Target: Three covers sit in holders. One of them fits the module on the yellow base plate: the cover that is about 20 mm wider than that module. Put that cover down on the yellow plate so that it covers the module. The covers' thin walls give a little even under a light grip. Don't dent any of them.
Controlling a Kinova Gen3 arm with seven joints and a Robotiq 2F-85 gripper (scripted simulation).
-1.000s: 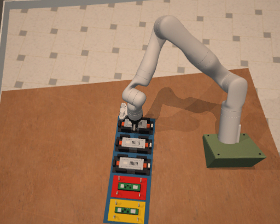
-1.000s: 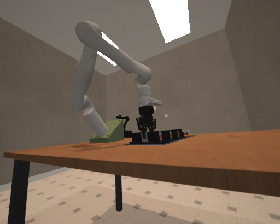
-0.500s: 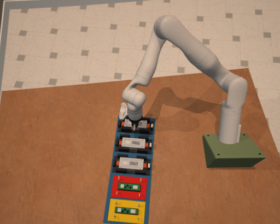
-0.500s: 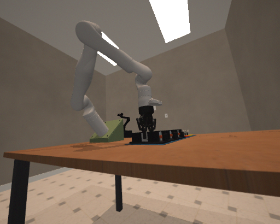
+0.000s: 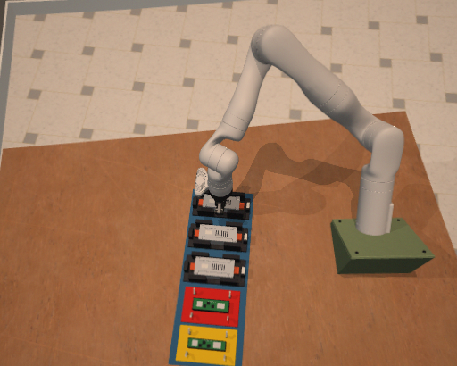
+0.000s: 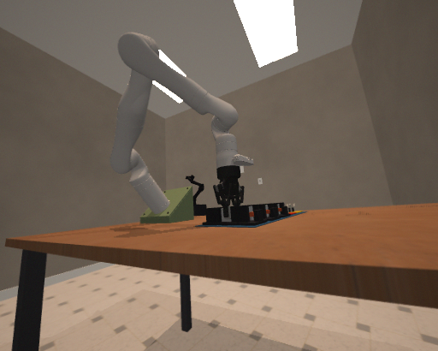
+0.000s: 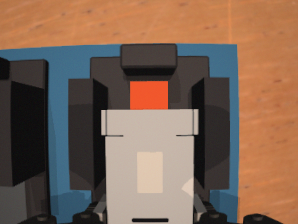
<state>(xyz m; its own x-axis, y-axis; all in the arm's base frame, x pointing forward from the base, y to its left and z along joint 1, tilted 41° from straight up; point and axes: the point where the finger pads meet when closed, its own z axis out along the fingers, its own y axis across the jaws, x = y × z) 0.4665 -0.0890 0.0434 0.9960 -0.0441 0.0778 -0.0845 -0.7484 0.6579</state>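
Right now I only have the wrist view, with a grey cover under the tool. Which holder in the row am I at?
Observer: The tool is shut on the cover in the end holder, the one farthest from the yellow plate.
Operator: What lies between me and that plate?
Observer: Two more holders with the middle cover and the third cover, then a red plate.
Operator: Is the yellow plate's module bare?
Observer: Yes, its green module is uncovered.
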